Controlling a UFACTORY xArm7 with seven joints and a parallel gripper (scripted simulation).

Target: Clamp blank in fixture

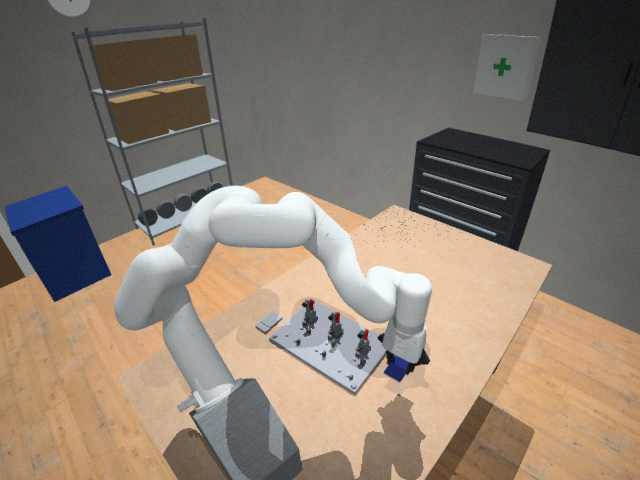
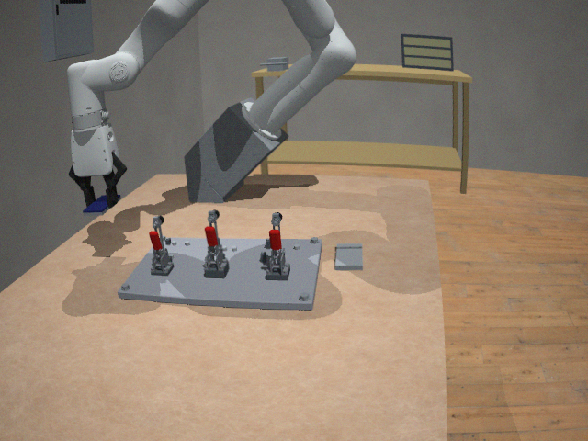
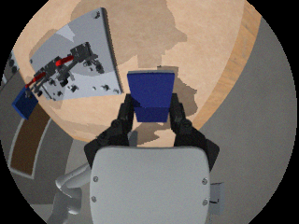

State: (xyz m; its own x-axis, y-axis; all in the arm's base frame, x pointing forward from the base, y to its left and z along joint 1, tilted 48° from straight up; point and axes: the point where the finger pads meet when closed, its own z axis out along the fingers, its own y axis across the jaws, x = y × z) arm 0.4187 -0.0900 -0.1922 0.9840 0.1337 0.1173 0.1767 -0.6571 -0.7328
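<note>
Exterior view: the gripper [image 1: 404, 364] [image 2: 99, 195] [image 3: 151, 100] is clamped on the blue blank [image 1: 395, 370] [image 2: 96, 204] [image 3: 151, 90], held above the bench [image 1: 465, 289] [image 2: 237, 370] [image 3: 206, 56]. To its right, the fixture plate [image 1: 310, 345] [image 2: 189, 286] [image 3: 100, 47] carries three toggle clamps; the carry should stay above their upright parts, then lower the blank level onto its matching nest's pads, against the stops. Farther right, the finished part [image 1: 269, 322] [image 2: 348, 257] lies flat.

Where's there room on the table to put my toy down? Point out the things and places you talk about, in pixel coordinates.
There's a wide bare patch in front of the grey plate [image 1: 320, 361] [image 2: 218, 298] [image 3: 100, 51], running to the table's near edge in the exterior view. It's crowded around the three red-handled clamps standing on that plate.
</note>
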